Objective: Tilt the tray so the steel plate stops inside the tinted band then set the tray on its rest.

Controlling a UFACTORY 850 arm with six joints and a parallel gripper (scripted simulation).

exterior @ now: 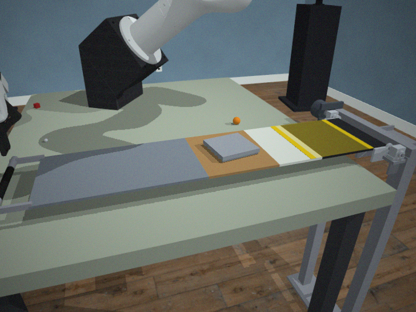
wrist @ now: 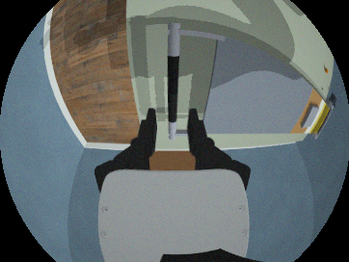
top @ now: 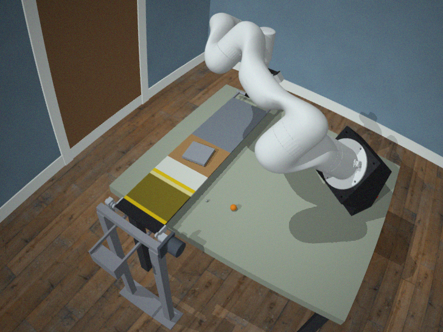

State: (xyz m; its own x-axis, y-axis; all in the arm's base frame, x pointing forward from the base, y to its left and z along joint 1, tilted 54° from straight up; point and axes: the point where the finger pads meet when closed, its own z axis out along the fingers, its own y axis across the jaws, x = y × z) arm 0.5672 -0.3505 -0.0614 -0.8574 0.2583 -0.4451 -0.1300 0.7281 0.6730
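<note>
No readable labels, far as I can tell. Steel plate [top: 198, 153] [exterior: 231, 146] sits on tray's [top: 223, 124] [exterior: 117, 167] [wrist: 262, 103] orange patch, outside tinted band [top: 157, 196] [exterior: 324, 138]. Tool [wrist: 172, 117] partway open, nothing gripped. Tray's over green counter [top: 271, 246] [exterior: 201, 215].

Arm [top: 263, 80] [exterior: 174, 25] — bent, reaching outward | tool [wrist: 172, 117] [exterior: 4, 131] — partly open, fingers apart, holding nothing

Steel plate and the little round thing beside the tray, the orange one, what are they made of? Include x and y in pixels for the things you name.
The steel plate [top: 198, 153] [exterior: 231, 146] looks like matte metal: flat grey, crisp edges. The orange ball [top: 233, 207] [exterior: 236, 120] could be plastic or rubber; its colour is even.
</note>
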